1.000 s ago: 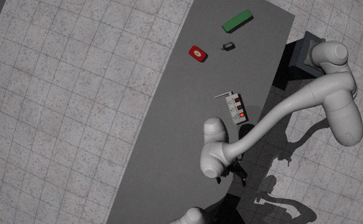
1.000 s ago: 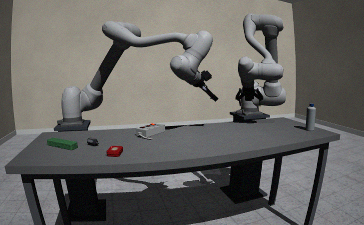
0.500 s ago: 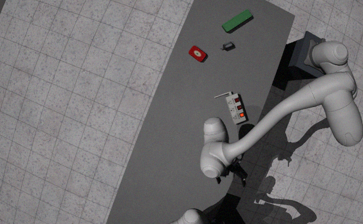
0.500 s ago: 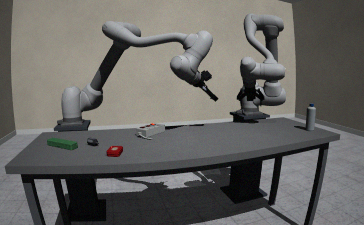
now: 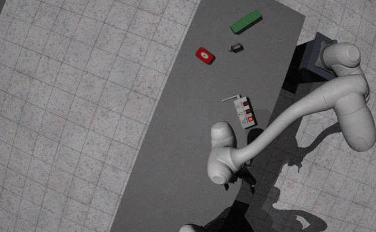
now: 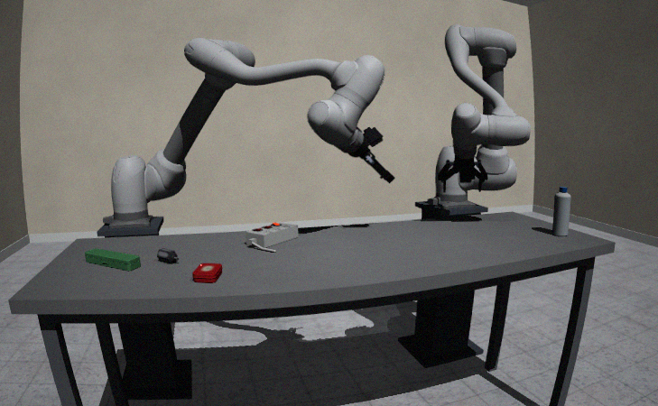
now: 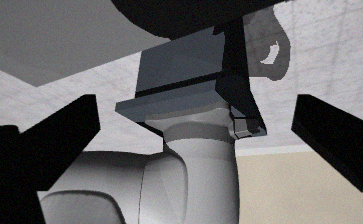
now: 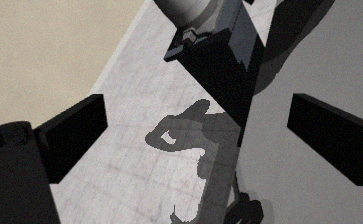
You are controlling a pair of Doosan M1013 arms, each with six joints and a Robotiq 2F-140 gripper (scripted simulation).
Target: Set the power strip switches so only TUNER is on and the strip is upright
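bare robot test room | plain beige walls, tiled floor | two pedestal-mounted arms (image 6: 280,73) (image 5: 273,127) behind grey table (image 6: 371,262) (image 5: 166,135)

Two overhead-and-front views share one counter (image 5: 166,121) (image 6: 396,262)
Top looks down, skewed; exterior faces the wall (image 6: 291,125) across it; both wrist views look close past tool fingers.

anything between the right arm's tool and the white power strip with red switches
No object visibly stands between the right tool and the strip; its own arm partly covers that stretch from above.
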